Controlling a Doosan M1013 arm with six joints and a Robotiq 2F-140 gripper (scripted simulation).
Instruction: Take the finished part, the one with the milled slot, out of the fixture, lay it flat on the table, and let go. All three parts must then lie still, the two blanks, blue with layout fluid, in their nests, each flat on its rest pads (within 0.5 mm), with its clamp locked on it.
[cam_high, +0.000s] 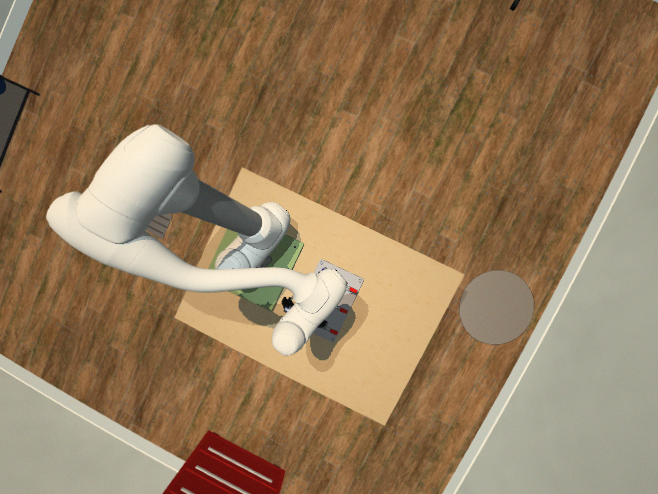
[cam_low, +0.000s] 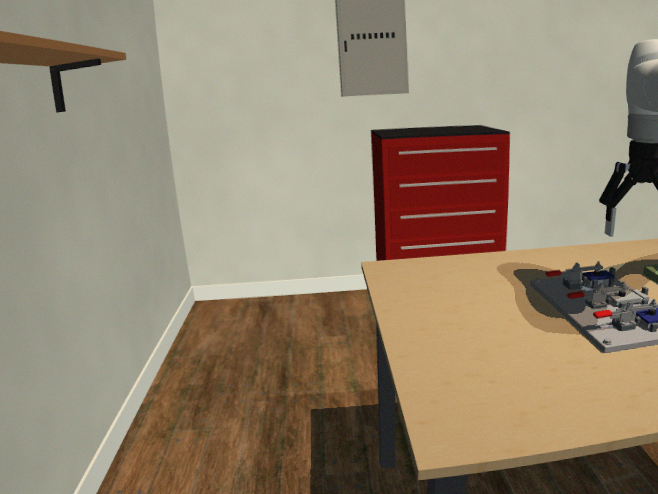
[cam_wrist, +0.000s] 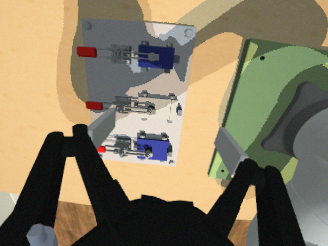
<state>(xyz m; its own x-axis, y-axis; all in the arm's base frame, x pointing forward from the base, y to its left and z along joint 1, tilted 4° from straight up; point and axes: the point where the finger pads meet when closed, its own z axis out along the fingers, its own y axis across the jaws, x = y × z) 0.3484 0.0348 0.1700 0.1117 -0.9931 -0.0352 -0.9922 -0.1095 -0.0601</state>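
The fixture plate (cam_high: 338, 270) (cam_low: 625, 339) (cam_wrist: 107, 30) lies on the table with three nests in a row. Blue blanks sit in the two outer nests, one at the far end in the wrist view (cam_wrist: 168, 50) (cam_low: 605, 275) and one nearer (cam_wrist: 161, 144) (cam_low: 649, 317). The pale finished part (cam_wrist: 161, 112) (cam_low: 630, 299) is in the middle nest; its slot is not clear. Each nest's red-handled clamp has its arm over its part; whether each is locked is too small to tell. My gripper (cam_wrist: 166, 126) is open and empty, high above the fixture.
A green base plate (cam_high: 271, 295) (cam_wrist: 242, 107) under the robot's base stands beside the fixture. The wooden table (cam_high: 403, 319) (cam_low: 451, 372) carries both. A red drawer cabinet (cam_low: 446, 199) stands beyond the table, and a round grey object (cam_high: 496, 307) is off its far edge.
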